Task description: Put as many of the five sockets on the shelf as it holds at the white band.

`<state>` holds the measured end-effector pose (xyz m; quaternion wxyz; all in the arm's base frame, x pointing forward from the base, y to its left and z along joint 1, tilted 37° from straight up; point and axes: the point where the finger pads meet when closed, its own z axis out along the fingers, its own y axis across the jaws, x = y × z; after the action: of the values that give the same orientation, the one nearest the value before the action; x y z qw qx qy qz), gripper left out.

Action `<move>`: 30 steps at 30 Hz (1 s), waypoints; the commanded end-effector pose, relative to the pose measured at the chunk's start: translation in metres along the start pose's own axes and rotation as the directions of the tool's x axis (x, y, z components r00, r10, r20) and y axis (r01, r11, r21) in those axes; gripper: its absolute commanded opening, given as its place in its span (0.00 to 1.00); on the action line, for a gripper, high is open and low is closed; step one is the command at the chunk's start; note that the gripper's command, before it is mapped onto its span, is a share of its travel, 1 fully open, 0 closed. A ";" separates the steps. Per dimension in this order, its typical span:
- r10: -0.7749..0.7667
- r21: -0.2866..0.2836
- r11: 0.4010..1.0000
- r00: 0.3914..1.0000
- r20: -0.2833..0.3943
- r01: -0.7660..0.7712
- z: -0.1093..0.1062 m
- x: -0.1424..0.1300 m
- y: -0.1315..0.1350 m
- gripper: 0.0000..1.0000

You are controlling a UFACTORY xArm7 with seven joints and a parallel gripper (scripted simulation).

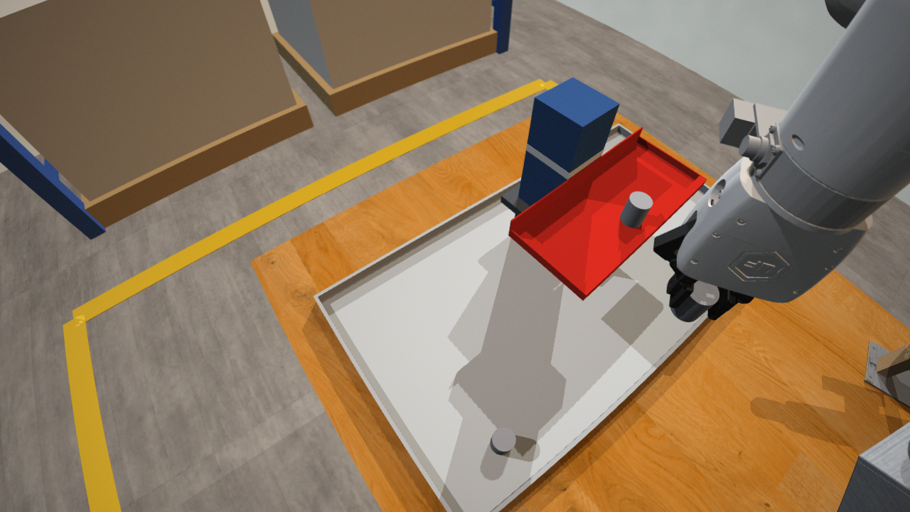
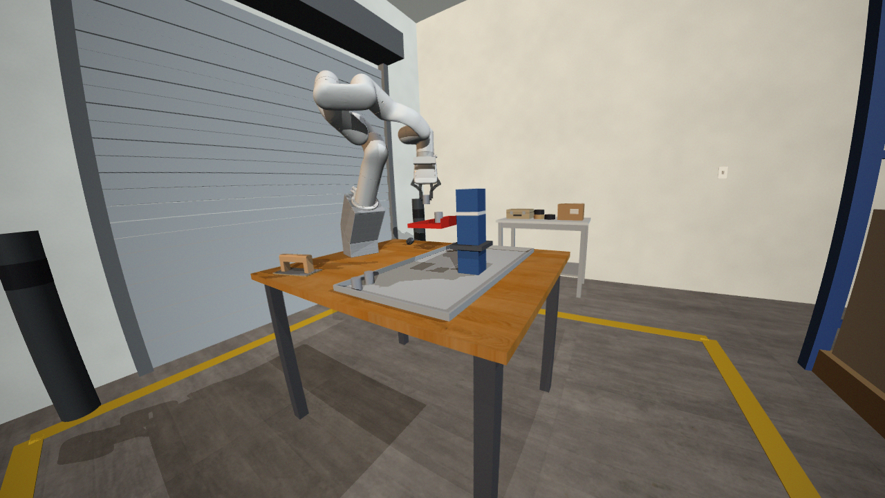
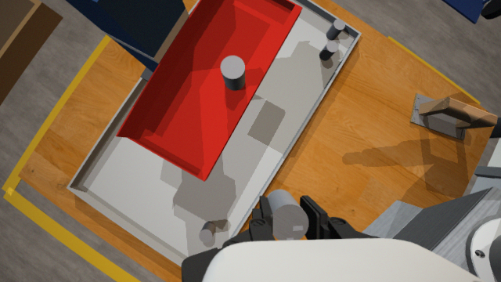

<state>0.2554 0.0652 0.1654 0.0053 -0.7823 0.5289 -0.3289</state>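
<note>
My gripper (image 1: 700, 299) (image 2: 426, 194) (image 3: 282, 211) is shut on a grey socket (image 1: 693, 306) (image 2: 426, 199) (image 3: 290, 217). In the exterior view it hangs above shelf height; in the wrist view it is outside the shelf's outer edge. The red shelf (image 1: 572, 254) (image 2: 426, 225) (image 3: 184, 145) looks level and bears one upright socket (image 1: 636, 208) (image 2: 438, 216) (image 3: 233, 72) inside its rim. In the exterior view its visible edge is close to the white band (image 1: 547, 162) (image 2: 470, 213), slightly below it. One socket (image 1: 502, 440) (image 3: 207, 233) stands at one tray end, two sockets (image 2: 357, 283) (image 2: 369, 277) (image 3: 333, 29) (image 3: 329, 50) at the other.
The blue post (image 1: 553, 127) (image 2: 471, 229) stands behind the shelf, with a dark collar (image 1: 512, 202) (image 2: 471, 246) low on it. The shelf overhangs the grey tray (image 1: 382, 356) (image 2: 426, 294) (image 3: 117, 172). A wooden handle-shaped object (image 1: 894, 363) (image 2: 295, 261) (image 3: 450, 107) stands on the table near the robot base.
</note>
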 end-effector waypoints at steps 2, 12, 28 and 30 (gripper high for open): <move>-0.020 0.022 1.000 0.999 0.047 0.019 -0.003 0.026 0.025 0.00; -0.020 0.022 1.000 0.999 0.048 0.019 -0.003 0.026 0.025 0.00; -0.021 0.025 0.999 0.998 0.053 0.020 -0.006 0.084 -0.079 0.00; -0.020 0.024 1.000 0.999 0.044 0.019 -0.002 0.093 -0.091 0.00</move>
<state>0.3129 0.0310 0.2380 0.0319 -0.7957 0.5148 -0.3175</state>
